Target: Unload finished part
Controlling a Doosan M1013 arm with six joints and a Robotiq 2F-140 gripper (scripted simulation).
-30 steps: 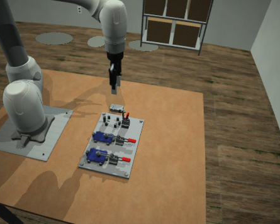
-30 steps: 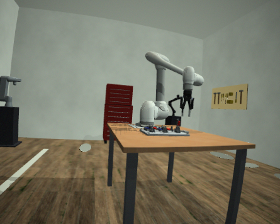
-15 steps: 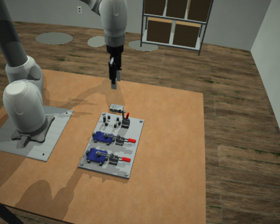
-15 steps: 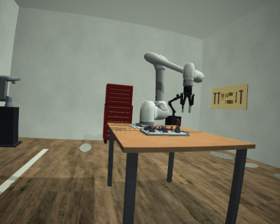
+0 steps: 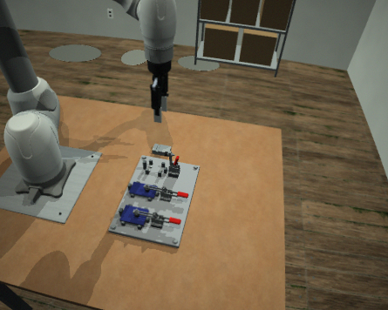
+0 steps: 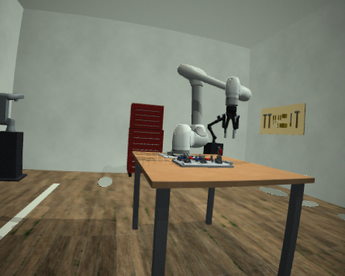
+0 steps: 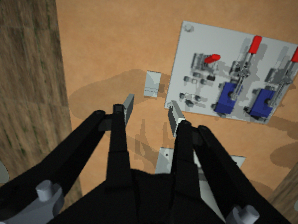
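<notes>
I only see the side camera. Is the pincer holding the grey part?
Observer: No. In the wrist view, nothing sits between the fingers of the pincer.
Operator: So where did the grey part go?
Observer: The top view shows the grey part lying on the table, just beside the plate.
Operator: And the blue blocks?
Observer: From above, the near blue block and the next blue block sit on the plate, and their red handles lie flat.
</notes>
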